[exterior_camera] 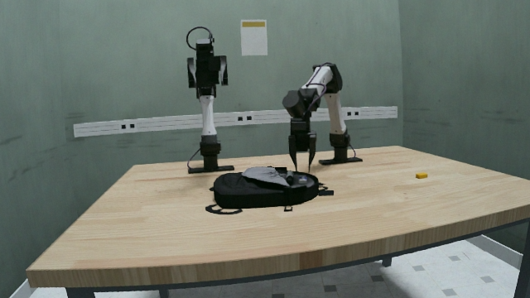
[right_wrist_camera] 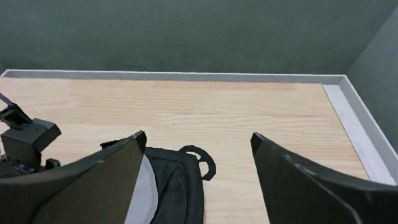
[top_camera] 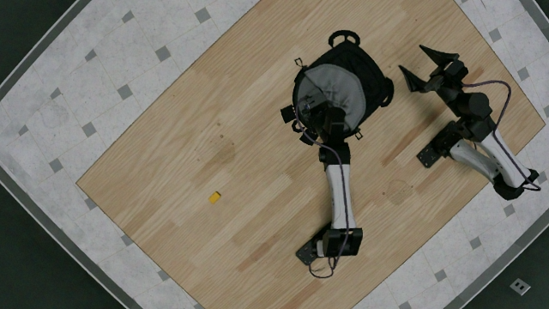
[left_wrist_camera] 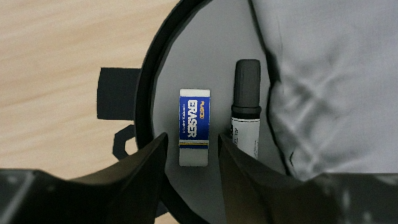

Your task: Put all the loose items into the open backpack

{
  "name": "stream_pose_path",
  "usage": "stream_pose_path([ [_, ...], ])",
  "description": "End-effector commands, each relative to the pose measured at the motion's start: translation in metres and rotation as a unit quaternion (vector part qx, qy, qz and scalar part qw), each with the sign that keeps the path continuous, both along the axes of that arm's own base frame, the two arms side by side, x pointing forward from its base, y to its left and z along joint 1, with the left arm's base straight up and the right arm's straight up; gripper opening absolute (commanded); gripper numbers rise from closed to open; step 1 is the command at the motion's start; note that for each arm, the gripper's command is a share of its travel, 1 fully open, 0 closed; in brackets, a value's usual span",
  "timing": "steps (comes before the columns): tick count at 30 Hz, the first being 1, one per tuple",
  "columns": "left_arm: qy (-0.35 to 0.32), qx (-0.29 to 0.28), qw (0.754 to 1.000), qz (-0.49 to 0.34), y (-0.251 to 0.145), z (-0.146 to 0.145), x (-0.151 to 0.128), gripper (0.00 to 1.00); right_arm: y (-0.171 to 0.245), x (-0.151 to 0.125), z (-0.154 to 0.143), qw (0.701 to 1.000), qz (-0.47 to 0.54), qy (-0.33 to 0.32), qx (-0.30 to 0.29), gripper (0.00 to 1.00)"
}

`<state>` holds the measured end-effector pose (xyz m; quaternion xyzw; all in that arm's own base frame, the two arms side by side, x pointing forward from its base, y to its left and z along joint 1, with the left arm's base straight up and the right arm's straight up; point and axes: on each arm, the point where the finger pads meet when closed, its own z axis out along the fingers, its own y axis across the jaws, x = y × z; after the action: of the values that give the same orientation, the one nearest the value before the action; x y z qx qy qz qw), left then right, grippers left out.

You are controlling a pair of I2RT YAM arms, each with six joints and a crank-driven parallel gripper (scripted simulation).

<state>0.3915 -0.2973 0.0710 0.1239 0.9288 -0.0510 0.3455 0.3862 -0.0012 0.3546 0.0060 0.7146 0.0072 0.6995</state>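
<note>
The black backpack (top_camera: 364,64) (exterior_camera: 248,199) (right_wrist_camera: 172,185) lies flat, its grey flap (top_camera: 341,83) (exterior_camera: 261,175) (left_wrist_camera: 335,75) over part of the opening. A blue and white eraser (left_wrist_camera: 195,120) and a marker (left_wrist_camera: 247,87) with a dark cap lie inside, beside the flap's edge. A small yellow block (top_camera: 214,197) (exterior_camera: 421,175) lies on the table, away from the backpack. My left gripper (exterior_camera: 302,170) (left_wrist_camera: 193,136) points down over the opening, partly open and empty, the eraser showing between its fingertips. My right gripper (top_camera: 410,56) (right_wrist_camera: 198,134) is wide open and empty, off the backpack's side.
The wooden table (top_camera: 171,142) (exterior_camera: 166,240) carries both arm bases. Dark straps and buckles stick out from the backpack's rim, beside the left gripper. A loop handle (top_camera: 344,33) (exterior_camera: 224,210) (right_wrist_camera: 211,167) sticks out at its other end. The left arm reaches over the backpack's open end.
</note>
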Motion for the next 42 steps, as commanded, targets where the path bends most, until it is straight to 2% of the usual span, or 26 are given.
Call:
stream_pose_path([
  [1, -0.028, -0.025, 0.999, 0.000, -0.008, 0.035, 0.006, 0.41, 0.000, -0.001, 0.005, 1.000, 0.001, -0.007, -0.001, 0.90],
  [12, -0.015, -0.014, 1.000, 0.001, -0.008, 0.019, 0.007, 0.41, 0.000, -0.001, 0.005, 1.000, 0.001, -0.007, -0.001, 0.90],
  [13, -0.014, -0.012, 1.000, 0.001, -0.005, 0.016, 0.005, 0.87, 0.000, -0.001, 0.005, 1.000, 0.001, -0.007, -0.001, 0.90],
  [27, -0.014, -0.012, 1.000, 0.001, -0.005, 0.016, 0.005, 0.87, 0.000, -0.001, 0.005, 1.000, 0.001, -0.007, -0.001, 0.90],
  [28, -0.028, -0.025, 0.999, 0.002, -0.009, 0.038, 0.004, 0.87, 0.000, -0.001, 0.005, 1.000, 0.001, -0.007, -0.001, 0.90],
  [33, -0.013, -0.012, 1.000, 0.001, 0.000, 0.030, -0.010, 0.87, 0.000, -0.001, 0.005, 1.000, 0.001, -0.007, -0.001, 0.90],
  [42, -0.017, -0.014, 1.000, 0.002, 0.005, 0.055, -0.028, 0.87, 0.000, -0.001, 0.005, 1.000, 0.001, -0.007, -0.001, 0.90],
])
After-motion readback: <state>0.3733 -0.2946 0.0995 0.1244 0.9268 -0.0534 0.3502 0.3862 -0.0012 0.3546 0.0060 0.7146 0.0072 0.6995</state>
